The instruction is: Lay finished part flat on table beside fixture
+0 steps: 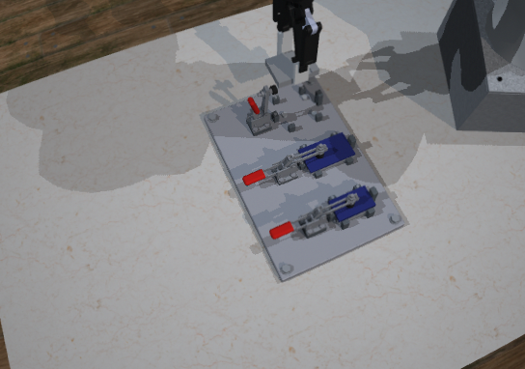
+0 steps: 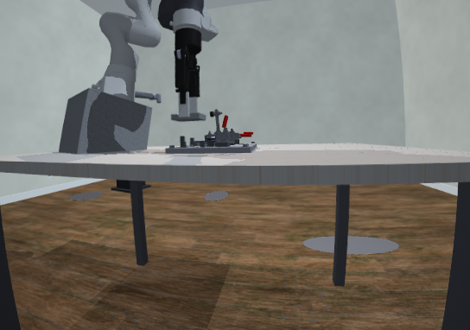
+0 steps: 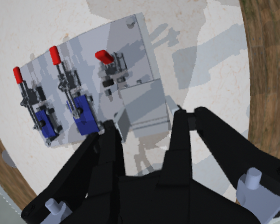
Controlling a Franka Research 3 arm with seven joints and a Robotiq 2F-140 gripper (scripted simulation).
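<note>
My gripper [image 1: 293, 63] is shut on the grey finished part [image 1: 281, 69] and holds it level in the air above the far end of the fixture plate [image 1: 301, 179]. In the side view the part [image 2: 188, 117] hangs clear above the plate [image 2: 212, 149]. In the wrist view the part [image 3: 145, 106] sits between my fingers. The far station's clamp [image 1: 264, 115] stands open with its red handle up, and its nest is empty. Two blue blanks [image 1: 330, 153] [image 1: 353, 206] lie under closed clamps with red handles lying flat.
The robot's grey base block [image 1: 487, 49] stands at the right rear of the table. The table's back edge runs close behind the gripper. Small locator posts [image 1: 314, 90] stand up around the empty nest.
</note>
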